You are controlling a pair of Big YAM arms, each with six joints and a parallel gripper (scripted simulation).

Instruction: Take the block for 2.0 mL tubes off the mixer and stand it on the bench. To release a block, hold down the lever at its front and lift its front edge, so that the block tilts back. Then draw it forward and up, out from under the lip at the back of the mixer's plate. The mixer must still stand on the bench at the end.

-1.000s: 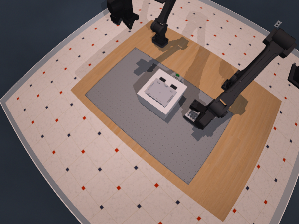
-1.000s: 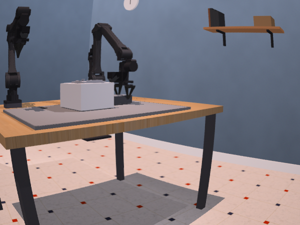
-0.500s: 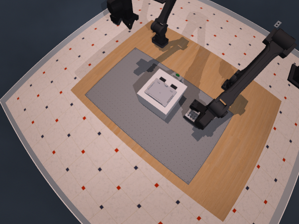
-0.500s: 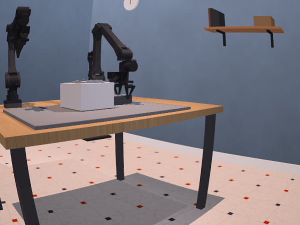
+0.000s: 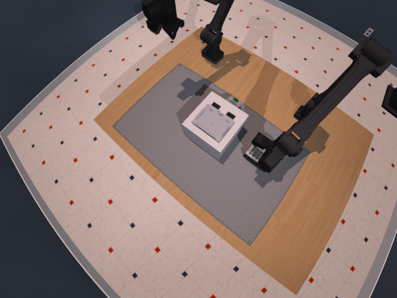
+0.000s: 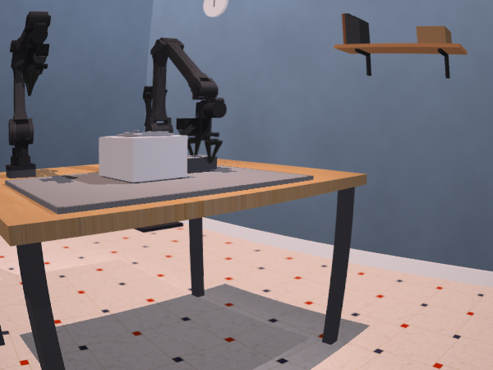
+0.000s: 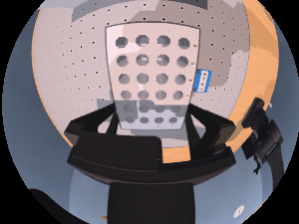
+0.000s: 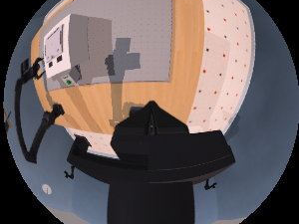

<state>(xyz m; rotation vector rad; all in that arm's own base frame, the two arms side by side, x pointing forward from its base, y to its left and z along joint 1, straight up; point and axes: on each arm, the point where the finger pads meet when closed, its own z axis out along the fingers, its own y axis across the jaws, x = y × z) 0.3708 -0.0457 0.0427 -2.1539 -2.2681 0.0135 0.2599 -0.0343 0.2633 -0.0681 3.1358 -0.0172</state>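
The white mixer (image 5: 241, 116) (image 6: 158, 160) (image 8: 80, 40) stands upright on the grey mat. Its top plate (image 5: 212, 121) bears no block. The block for 2.0 mL tubes (image 5: 254, 152) (image 6: 201, 165) (image 7: 151, 70) is level beside the mixer, dark-sided with a pale holed top and a blue label. My left gripper (image 5: 264, 152) (image 6: 203, 156) (image 7: 151, 113) is shut on the block from above. The block's underside is at or very near the mat; any small gap is too small to tell. My right gripper (image 5: 173, 38) (image 6: 29, 94) (image 8: 151, 104) is shut and empty, high and away from the mixer.
The grey mat (image 5: 149, 122) (image 6: 246, 186) (image 8: 145, 15) lies on the wooden table (image 5: 334, 179) (image 6: 345, 178). The mixer stands close beside the block. A small panel with a green button (image 5: 235, 99) (image 8: 69, 82) is on the mixer's front side.
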